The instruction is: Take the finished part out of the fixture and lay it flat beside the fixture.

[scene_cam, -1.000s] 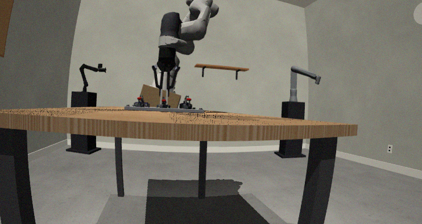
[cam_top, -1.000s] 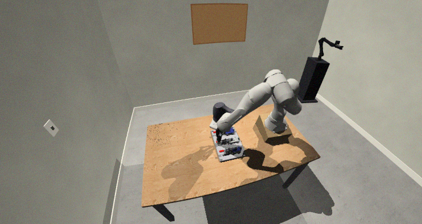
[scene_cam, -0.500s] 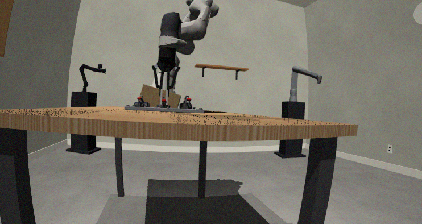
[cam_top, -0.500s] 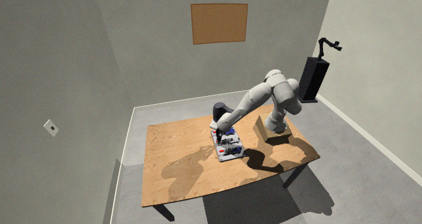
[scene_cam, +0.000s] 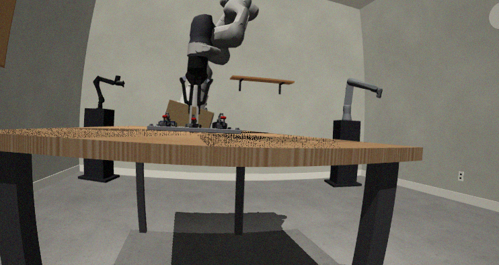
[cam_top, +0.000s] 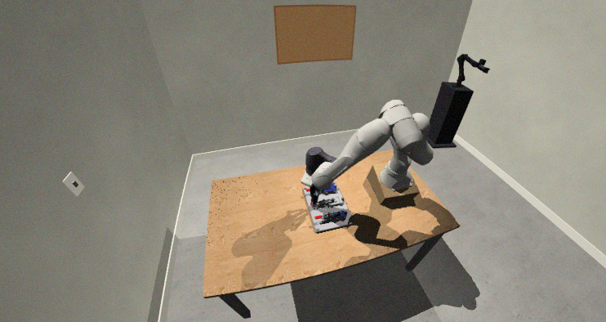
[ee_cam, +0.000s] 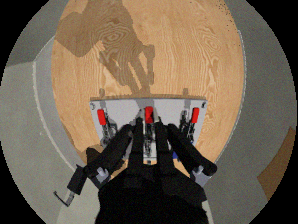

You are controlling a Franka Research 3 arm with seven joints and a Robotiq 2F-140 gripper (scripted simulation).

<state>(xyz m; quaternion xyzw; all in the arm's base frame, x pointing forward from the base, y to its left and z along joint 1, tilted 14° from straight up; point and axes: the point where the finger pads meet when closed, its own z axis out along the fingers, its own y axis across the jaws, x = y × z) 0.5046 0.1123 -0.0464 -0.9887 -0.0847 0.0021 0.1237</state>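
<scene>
The grey fixture plate (cam_top: 328,209) lies mid-table with three clamp stations with red handles. It also shows in the exterior view (scene_cam: 194,128) and the wrist view (ee_cam: 148,106). A blue blank (cam_top: 329,188) sits in the far station and another blue blank (cam_top: 336,214) in the near one. My gripper (cam_top: 314,199) points straight down over the middle station. Its fingers (scene_cam: 194,114) are shut on the light grey finished part (scene_cam: 194,114), which stands upright in the fixture. In the wrist view the fingers flank the middle clamp. The slot is hidden.
A wooden block (cam_top: 392,188) under the robot's base stands behind the fixture, to its right in the top view. Two other arms on dark pedestals (scene_cam: 98,142) stand off the table.
</scene>
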